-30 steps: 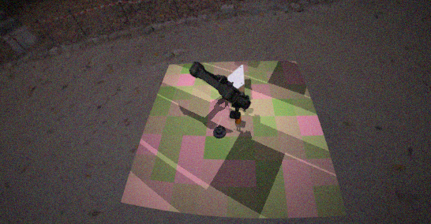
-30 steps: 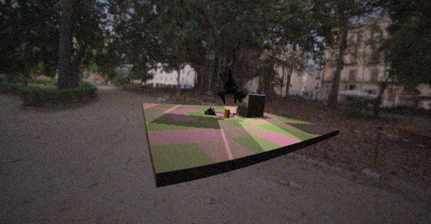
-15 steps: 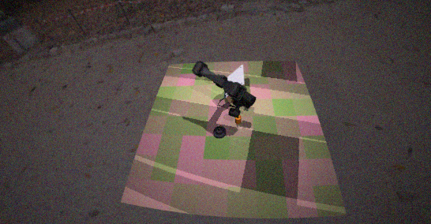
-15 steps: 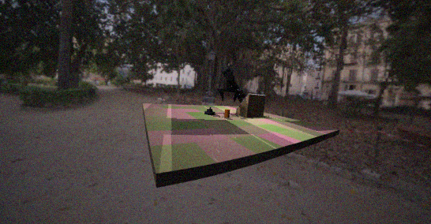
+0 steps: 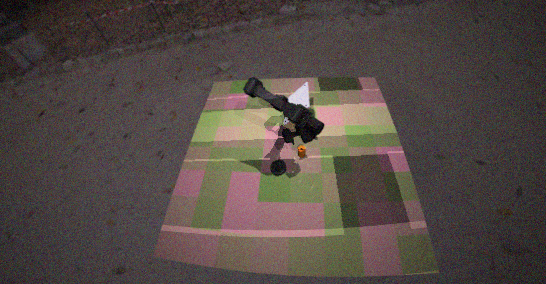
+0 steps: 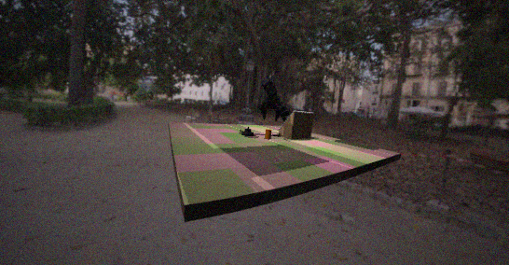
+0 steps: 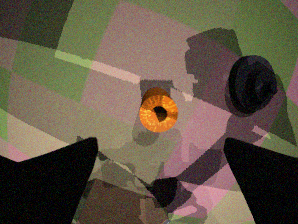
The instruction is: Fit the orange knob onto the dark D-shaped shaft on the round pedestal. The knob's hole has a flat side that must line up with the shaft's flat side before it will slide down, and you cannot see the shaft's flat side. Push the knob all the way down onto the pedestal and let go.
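Observation:
The orange knob (image 5: 301,151) (image 6: 268,134) (image 7: 148,119) stands upright on the patchwork table, its dark hole facing up. The dark round pedestal (image 5: 278,167) (image 6: 247,132) (image 7: 241,87) stands a short way from it, at the upper right in the wrist view, with a dark shaft in its middle. The shaft's flat side cannot be made out. My gripper (image 5: 298,139) (image 6: 270,118) (image 7: 162,145) is open and empty, raised above the table. In the wrist view the knob shows just beyond the gap between the fingertips, touching neither.
A box-like block with a pale top (image 5: 301,96) and a brown side (image 6: 301,127) stands behind the knob, near the arm. The arm (image 5: 270,97) reaches over from the back left. The patchwork table (image 5: 295,253) (image 6: 216,183) carries dark shadows.

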`<state>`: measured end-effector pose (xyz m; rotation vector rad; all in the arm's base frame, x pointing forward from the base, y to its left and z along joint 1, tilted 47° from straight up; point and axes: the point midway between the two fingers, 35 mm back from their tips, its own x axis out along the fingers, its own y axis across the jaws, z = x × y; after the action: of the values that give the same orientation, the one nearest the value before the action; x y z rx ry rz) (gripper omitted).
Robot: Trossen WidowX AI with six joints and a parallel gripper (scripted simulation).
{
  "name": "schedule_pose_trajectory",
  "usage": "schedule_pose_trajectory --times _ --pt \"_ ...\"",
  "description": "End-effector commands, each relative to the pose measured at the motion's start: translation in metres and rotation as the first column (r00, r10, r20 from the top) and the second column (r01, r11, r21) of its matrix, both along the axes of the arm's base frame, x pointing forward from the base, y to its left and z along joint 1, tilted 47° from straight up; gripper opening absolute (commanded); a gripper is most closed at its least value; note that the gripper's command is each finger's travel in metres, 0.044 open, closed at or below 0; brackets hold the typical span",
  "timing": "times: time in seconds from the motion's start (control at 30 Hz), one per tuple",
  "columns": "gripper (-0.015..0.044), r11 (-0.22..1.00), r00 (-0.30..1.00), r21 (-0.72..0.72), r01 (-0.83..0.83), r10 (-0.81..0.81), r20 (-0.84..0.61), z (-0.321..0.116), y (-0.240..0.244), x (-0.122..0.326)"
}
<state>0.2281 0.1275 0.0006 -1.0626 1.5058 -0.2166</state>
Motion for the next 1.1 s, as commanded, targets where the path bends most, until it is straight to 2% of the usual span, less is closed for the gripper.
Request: schedule_pose_trajectory --times 0.0,0.3,0.43,1.07 --pt "0.044 0.968 0.936 0.083 0.235 -0.249 0.25 0.0 0.0 0.002" --pt "0.044 0.968 0.936 0.083 0.235 -0.249 0.25 0.0 0.0 0.002" --pt "0.044 0.968 0.936 0.082 0.235 -0.248 0.251 -0.021 -0.021 0.006" --pt "0.044 0.969 0.936 0.082 0.235 -0.248 0.251 -0.041 -0.041 0.011"
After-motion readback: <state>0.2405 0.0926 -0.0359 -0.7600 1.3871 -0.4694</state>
